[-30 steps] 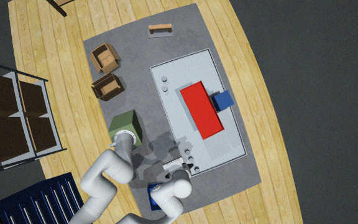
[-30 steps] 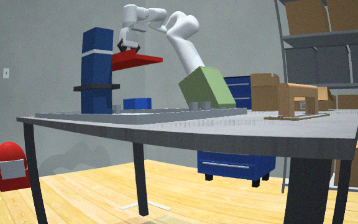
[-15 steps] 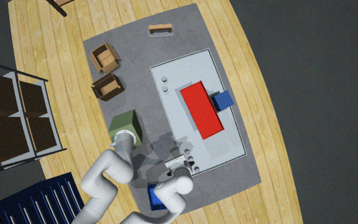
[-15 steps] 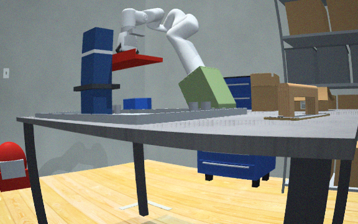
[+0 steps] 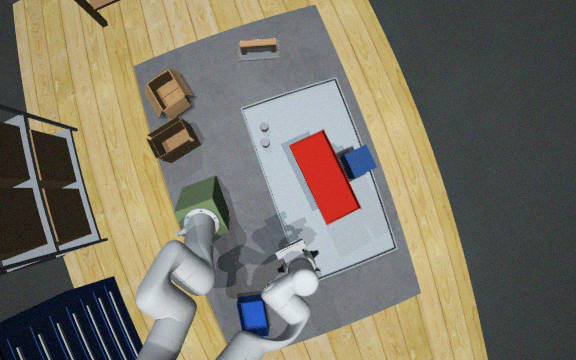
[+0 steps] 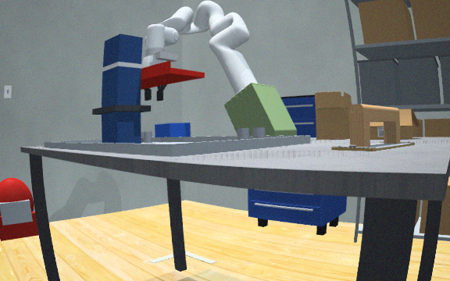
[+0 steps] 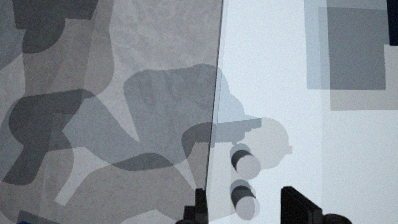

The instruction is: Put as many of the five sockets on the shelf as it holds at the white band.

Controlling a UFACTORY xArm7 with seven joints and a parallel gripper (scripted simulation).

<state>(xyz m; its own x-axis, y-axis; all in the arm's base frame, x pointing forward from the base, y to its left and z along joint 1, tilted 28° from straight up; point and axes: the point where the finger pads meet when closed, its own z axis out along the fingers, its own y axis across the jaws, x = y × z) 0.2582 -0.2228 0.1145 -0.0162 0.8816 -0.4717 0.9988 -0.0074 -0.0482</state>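
the gripper (image 5: pixel 298 261) (image 6: pixel 154 94) (image 7: pixel 242 207)'s jaws stand parted, grasping nothing. below them stand two gray sockets (image 7: pixel 248 167); the red shelf (image 5: pixel 325 177) (image 6: pixel 172 74) is off to their side, higher than the fingertips, on the blue post (image 5: pixel 360 161) (image 6: pixel 121 87).

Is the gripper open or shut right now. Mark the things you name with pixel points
Open: the wrist view shows the gripper's two fingers standing well apart, and the two grey sockets (image 7: pixel 248 167) (image 7: pixel 247 207) in that view stand on the tray, neither one gripped.
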